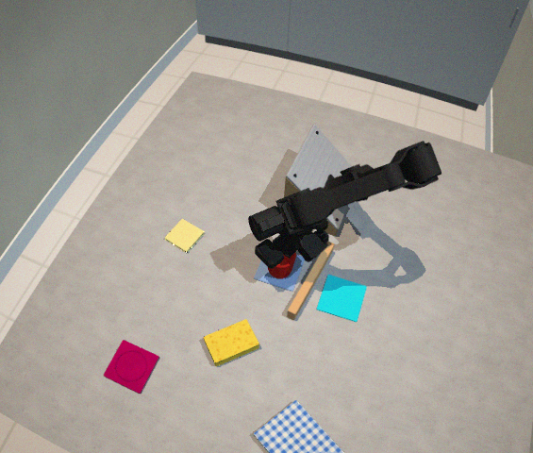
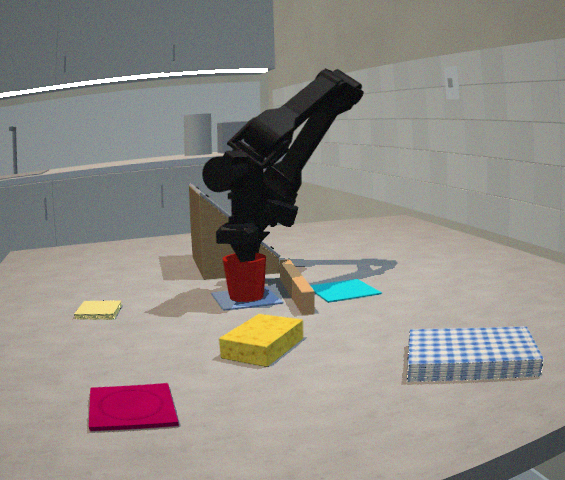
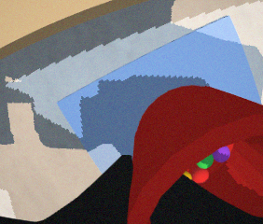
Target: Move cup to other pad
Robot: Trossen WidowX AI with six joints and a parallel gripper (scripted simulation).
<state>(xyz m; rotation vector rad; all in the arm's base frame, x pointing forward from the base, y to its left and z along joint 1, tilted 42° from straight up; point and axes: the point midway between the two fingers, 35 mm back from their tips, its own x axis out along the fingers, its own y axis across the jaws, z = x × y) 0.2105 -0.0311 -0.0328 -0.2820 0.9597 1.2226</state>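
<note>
A black six-joint robot arm (image 2: 292, 129) bends down over a red plastic cup (image 2: 244, 279), the landmark here. The cup stands upright on a pale blue square pad (image 2: 271, 298). Just right of the cup lies a tan wooden bar (image 2: 299, 290), and beyond the bar a cyan square pad (image 2: 345, 290). The black parallel-jaw gripper (image 2: 243, 246) reaches down at the cup's rim, its fingers drawn narrow and pinching the cup's wall. Small coloured marbles (image 3: 206, 163) rest inside the cup.
</note>
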